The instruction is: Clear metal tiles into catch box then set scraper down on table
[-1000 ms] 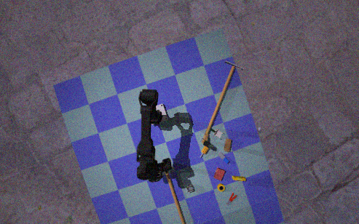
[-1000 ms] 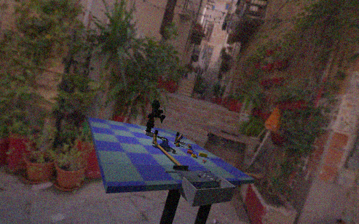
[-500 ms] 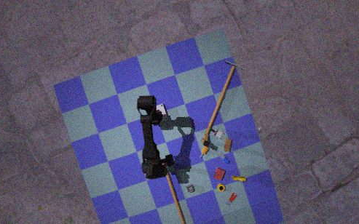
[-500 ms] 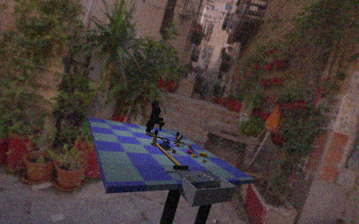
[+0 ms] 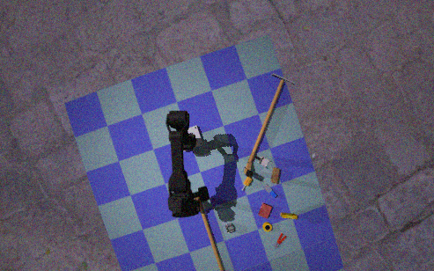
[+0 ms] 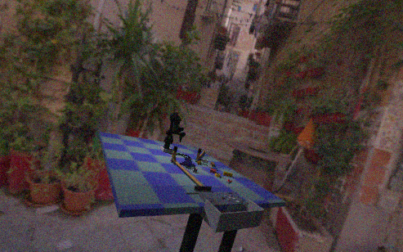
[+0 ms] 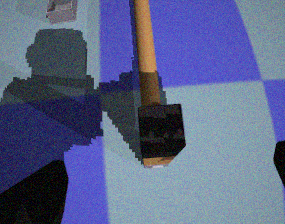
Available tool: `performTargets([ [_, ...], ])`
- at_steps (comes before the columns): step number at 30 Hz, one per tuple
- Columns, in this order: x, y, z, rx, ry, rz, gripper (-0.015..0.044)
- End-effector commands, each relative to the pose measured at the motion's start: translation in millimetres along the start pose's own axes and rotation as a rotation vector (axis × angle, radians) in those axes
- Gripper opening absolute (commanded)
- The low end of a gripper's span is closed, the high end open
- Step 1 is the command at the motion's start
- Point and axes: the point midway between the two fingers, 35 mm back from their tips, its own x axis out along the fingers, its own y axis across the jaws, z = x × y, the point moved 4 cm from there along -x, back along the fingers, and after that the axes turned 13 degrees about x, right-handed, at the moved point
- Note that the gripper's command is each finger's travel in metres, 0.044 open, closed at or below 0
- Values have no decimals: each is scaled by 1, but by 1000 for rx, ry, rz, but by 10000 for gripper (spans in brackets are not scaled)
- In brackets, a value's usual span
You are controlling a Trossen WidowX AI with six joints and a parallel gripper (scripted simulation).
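Observation:
The long scraper has a wooden handle [image 5: 210,235] [image 6: 188,173] [image 7: 146,40] and a dark blade [image 6: 203,188] beside the catch box [image 6: 239,221]. Its black grip block [image 7: 161,131] is in the middle of the wrist view. My gripper [image 6: 181,140] [image 7: 175,163] is wide open and empty above the grip end, with one finger far to each side. Several small bright tiles [image 6: 235,198] lie on grey metal at the box; whether that is the steel plate or the box floor, I cannot tell. The top view does not show the blade or box.
A second long tool [image 5: 267,119] lies to the right. Near it are a brown block [image 5: 275,175], a red block [image 5: 265,210], a yellow ring [image 5: 268,227], a yellow piece [image 5: 289,216] and red pliers [image 5: 278,241]. A small pinkish block [image 5: 230,228] [image 7: 62,11] lies near the handle.

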Motion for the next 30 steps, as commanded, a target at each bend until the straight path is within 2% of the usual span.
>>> performTargets([
  [1,4,0,-5,-3,2,4,440],
  [12,28,-5,-24,-3,2,4,440],
  [30,52,-5,-22,-3,1,4,440],
])
